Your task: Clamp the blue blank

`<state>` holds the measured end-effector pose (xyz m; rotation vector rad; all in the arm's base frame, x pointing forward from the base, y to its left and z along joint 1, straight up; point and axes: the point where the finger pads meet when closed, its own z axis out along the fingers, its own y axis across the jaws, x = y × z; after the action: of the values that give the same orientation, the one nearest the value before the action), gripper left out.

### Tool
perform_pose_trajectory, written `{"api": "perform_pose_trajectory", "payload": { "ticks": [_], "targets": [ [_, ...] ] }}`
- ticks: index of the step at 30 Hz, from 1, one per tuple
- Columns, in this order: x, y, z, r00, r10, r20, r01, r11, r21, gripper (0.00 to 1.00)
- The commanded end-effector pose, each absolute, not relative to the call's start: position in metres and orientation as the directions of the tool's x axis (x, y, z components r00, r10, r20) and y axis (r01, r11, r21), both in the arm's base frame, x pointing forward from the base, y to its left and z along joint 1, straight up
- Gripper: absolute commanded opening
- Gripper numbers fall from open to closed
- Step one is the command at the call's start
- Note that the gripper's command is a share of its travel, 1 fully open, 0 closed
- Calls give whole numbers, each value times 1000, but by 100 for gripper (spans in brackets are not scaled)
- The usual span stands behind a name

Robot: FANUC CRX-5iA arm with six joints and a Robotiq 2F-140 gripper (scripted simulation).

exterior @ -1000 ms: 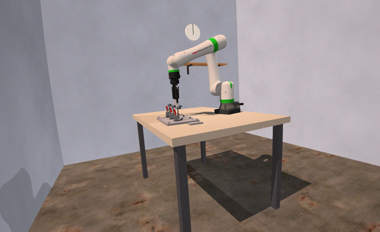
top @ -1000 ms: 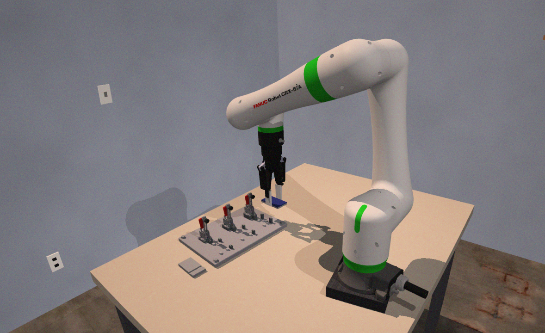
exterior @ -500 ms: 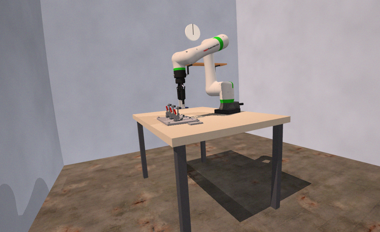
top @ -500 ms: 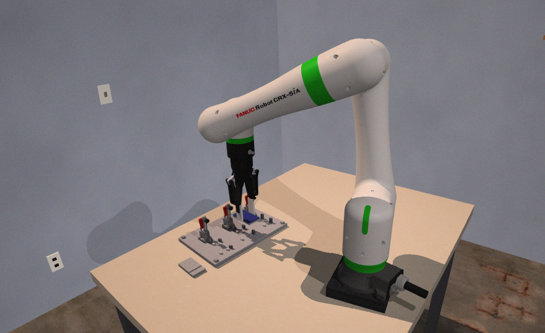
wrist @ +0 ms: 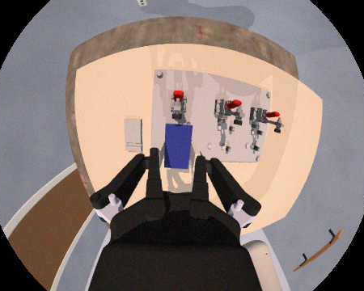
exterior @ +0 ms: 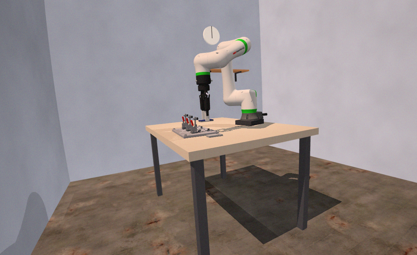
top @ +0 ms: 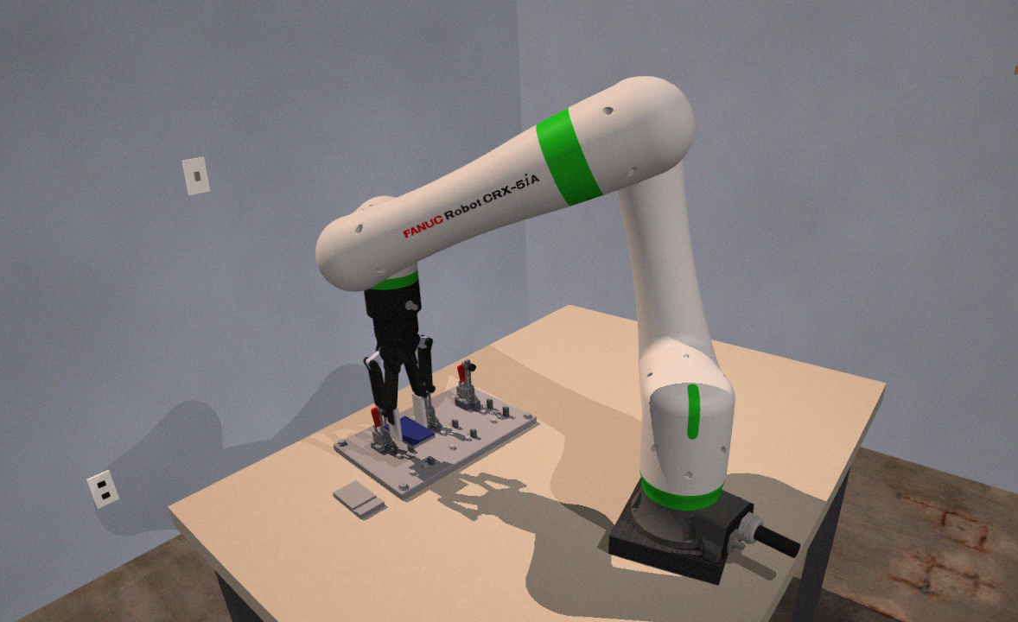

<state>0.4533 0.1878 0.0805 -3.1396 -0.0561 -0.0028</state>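
Observation:
My gripper (top: 408,423) (exterior: 205,117) (wrist: 177,146) points down, shut on the long sides of the blue blank (top: 413,429) (exterior: 211,120) (wrist: 178,139). The blank looks level and hangs above the fixture plate (top: 497,427) (exterior: 181,133) (wrist: 202,105). In the wrist view its far short end is just in front of the left clamp (wrist: 178,107), and it hides most of that nest. The middle clamp (wrist: 222,111) and right clamp (wrist: 256,117) stand beside empty nests. All three clamps have raised bars. The grey finished part (top: 353,492) (exterior: 214,135) (wrist: 133,130) lies flat on the table, slot up.
The red handles stand up at the far side of the plate, close to my fingers at the left clamp. Bolt heads (top: 404,486) (wrist: 159,74) stand at the plate's corners. The finished part lies just beyond the plate's left edge in the wrist view.

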Motion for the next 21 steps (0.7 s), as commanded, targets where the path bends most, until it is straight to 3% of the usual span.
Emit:
{"api": "perform_pose_trajectory", "payload": {
  "ticks": [1, 21],
  "targets": [
    [454, 194, 80, 999, 36, 2, 36, -999, -1, 0],
    [454, 197, 80, 999, 36, 2, 36, -999, -1, 0]
  ]
}}
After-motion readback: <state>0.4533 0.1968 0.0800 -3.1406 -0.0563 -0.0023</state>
